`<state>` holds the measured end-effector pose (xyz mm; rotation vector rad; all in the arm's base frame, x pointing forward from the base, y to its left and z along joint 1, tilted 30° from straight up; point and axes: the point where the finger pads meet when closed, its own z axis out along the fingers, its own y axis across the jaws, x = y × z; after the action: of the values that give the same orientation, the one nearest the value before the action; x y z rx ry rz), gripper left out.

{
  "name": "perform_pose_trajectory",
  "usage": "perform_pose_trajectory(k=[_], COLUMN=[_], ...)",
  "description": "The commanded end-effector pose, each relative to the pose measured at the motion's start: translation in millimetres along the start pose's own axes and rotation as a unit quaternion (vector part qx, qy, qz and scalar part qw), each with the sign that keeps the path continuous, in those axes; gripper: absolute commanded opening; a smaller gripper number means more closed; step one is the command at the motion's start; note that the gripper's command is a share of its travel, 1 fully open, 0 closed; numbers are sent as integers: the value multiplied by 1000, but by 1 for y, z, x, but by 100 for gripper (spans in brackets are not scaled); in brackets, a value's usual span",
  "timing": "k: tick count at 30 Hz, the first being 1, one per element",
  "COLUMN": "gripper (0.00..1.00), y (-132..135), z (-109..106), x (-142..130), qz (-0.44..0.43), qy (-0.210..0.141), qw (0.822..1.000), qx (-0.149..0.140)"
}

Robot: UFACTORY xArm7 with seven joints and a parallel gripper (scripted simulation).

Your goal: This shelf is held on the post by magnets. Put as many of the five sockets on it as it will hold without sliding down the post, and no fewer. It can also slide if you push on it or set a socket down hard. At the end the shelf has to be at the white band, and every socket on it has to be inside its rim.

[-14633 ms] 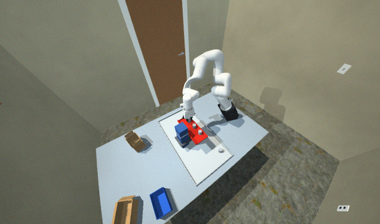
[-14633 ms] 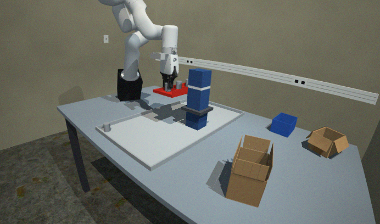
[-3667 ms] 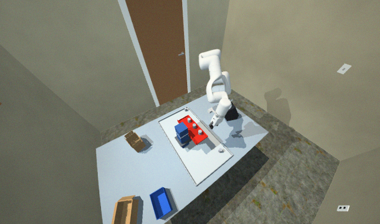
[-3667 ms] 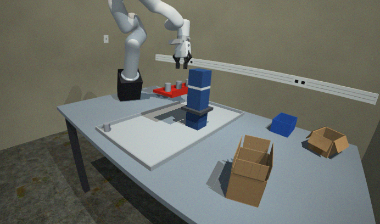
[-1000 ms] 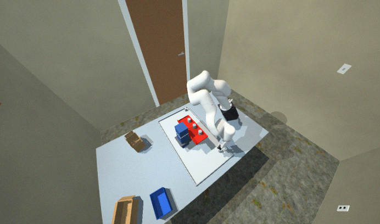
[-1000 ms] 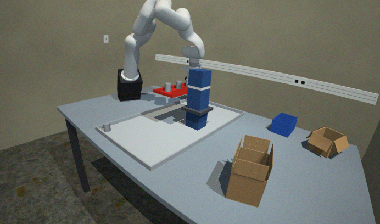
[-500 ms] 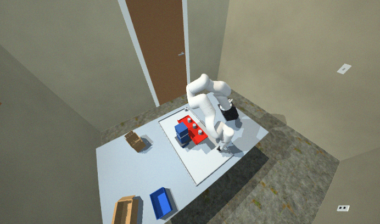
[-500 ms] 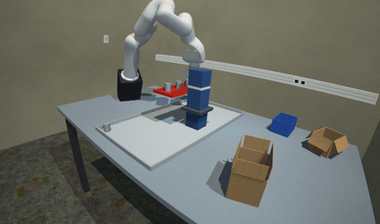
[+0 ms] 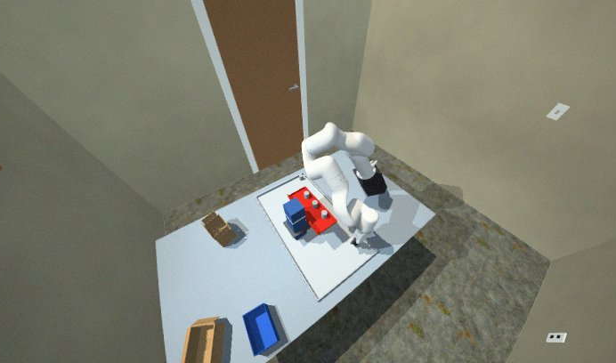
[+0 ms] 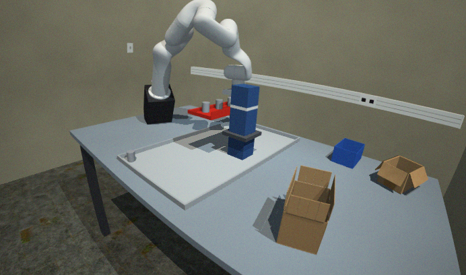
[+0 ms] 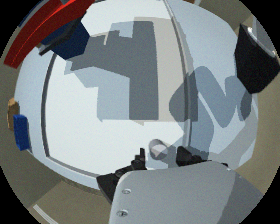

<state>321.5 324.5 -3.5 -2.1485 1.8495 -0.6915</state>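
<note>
Brown door (image 9: 255, 68), drab walls (image 9: 436, 90) (image 10: 295, 34).

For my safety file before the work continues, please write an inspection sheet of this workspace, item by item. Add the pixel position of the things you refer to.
Surface: grey table (image 9: 211, 279) (image 10: 364, 222) (image 11: 226, 55), with raised-edge white tray (image 9: 319, 270) (image 10: 166, 170) (image 11: 71, 135); no spill seen.
Job's things: three sockets (image 9: 314, 204) (image 10: 205, 106) upright on red shelf (image 9: 319, 225) (image 10: 211, 115) (image 11: 36, 35), at blue post (image 9: 295, 207) (image 10: 243, 119) (image 11: 73, 42); corner socket (image 9: 302, 177) (image 10: 130, 156) in tray; fifth socket (image 11: 158, 149) by the gripper. Shelf level with white band: cannot tell.
Clutter: blue bin (image 9: 262, 331) (image 10: 349, 154) (image 11: 21, 132), two cardboard boxes (image 9: 217, 229) (image 10: 306, 232) (image 11: 13, 112).
Gripper: gripper (image 9: 354, 242) (image 11: 160, 155) open.
Cables: nothing seen.
Surroundings: closed brown door (image 9: 255, 68), plain walls, wall rail (image 10: 313, 90).
</note>
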Motion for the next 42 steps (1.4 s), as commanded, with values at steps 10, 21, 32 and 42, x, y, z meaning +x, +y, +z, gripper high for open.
perform_pose_trajectory(k=[10, 21, 32, 42], gripper=[61, 61, 61, 0], y=[-1, -1, -1, -1], z=[14, 31, 34, 35], x=[-2, -3, -3, -3], qz=[0, 0, 0, 0], qy=[-2, -2, -2, -2], qw=[1000, 1000, 1000, 1000], qx=[1, 1, 1, 1])
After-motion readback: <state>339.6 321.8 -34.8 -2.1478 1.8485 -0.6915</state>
